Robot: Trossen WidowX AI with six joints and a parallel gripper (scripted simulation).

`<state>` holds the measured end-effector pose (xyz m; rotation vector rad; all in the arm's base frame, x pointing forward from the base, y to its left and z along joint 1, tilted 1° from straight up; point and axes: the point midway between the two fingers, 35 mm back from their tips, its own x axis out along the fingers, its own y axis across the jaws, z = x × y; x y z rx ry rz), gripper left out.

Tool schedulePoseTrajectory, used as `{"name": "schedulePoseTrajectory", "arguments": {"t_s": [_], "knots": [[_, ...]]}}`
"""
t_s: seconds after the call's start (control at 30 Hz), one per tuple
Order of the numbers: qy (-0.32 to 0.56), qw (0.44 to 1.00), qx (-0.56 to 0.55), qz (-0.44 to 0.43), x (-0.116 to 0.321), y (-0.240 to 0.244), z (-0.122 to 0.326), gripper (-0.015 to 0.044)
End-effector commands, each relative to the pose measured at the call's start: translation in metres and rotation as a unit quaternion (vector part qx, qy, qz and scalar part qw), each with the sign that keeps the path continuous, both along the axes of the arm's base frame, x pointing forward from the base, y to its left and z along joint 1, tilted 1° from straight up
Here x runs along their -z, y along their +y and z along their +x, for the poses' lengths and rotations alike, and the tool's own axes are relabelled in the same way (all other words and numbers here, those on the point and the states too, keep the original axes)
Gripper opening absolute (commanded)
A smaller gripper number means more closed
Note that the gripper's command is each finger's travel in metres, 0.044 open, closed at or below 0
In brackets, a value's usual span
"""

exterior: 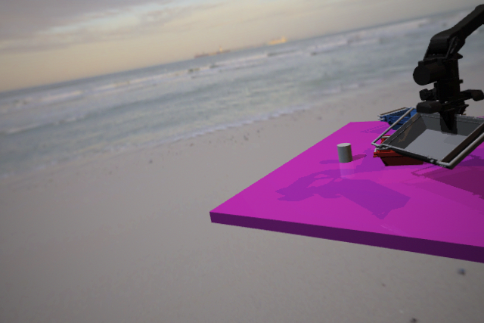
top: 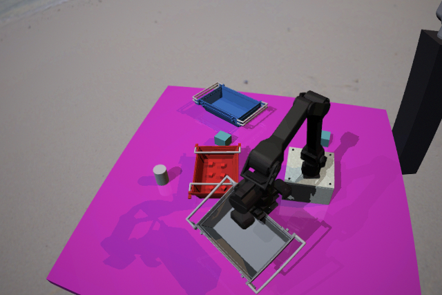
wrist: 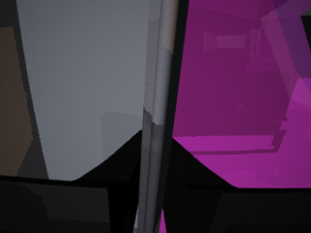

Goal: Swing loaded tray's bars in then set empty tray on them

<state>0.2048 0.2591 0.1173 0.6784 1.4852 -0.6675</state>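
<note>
The loaded red tray (top: 233, 163) (exterior: 402, 160) stands on the table with several small red blocks (top: 210, 175) inside. Its far wire bar (top: 217, 151) and near wire bar (top: 205, 184) both lie in across its top. My gripper (top: 261, 215) (wrist: 152, 137) is shut on one long wall of the empty grey tray (top: 224, 246) (exterior: 429, 145) (wrist: 162, 73) and holds it above the table. The grey tray is tilted, its side away from the fingers lower, with its bars out over its ends. In the top view one bar overlaps the red tray's near right corner; contact cannot be told.
A blue tray (top: 233, 104) stands at the far edge of the magenta table (top: 117, 195) (exterior: 249, 209). A teal block (top: 222, 138) lies behind the red tray, another teal block (top: 325, 137) behind the arm's base (top: 294, 173). A grey cylinder (top: 160, 174) (exterior: 344, 153) stands left of the red tray.
</note>
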Motion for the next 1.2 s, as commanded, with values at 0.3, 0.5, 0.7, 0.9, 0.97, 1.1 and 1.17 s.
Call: {"name": "schedulePoseTrajectory", "arguments": {"t_s": [0.3, 0.5, 0.7, 0.9, 0.97, 1.1, 1.17], "knots": [[-0.01, 0.999, 0.047, 0.005, -0.005, -0.033, 0.039, 0.0], [-0.011, 0.998, 0.069, 0.004, -0.005, -0.052, 0.055, 0.0], [-0.011, 0.996, 0.092, 0.002, -0.004, -0.071, 0.069, 0.0], [-0.012, 0.993, 0.115, 0.001, -0.004, -0.091, 0.082, 0.0], [-0.012, 0.992, 0.122, 0.001, -0.004, -0.098, 0.086, 0.0], [-0.012, 0.99, 0.137, 0.0, -0.004, -0.113, 0.094, 0.0], [-0.012, 0.989, 0.145, 0.0, -0.004, -0.12, 0.097, 0.0]]}}
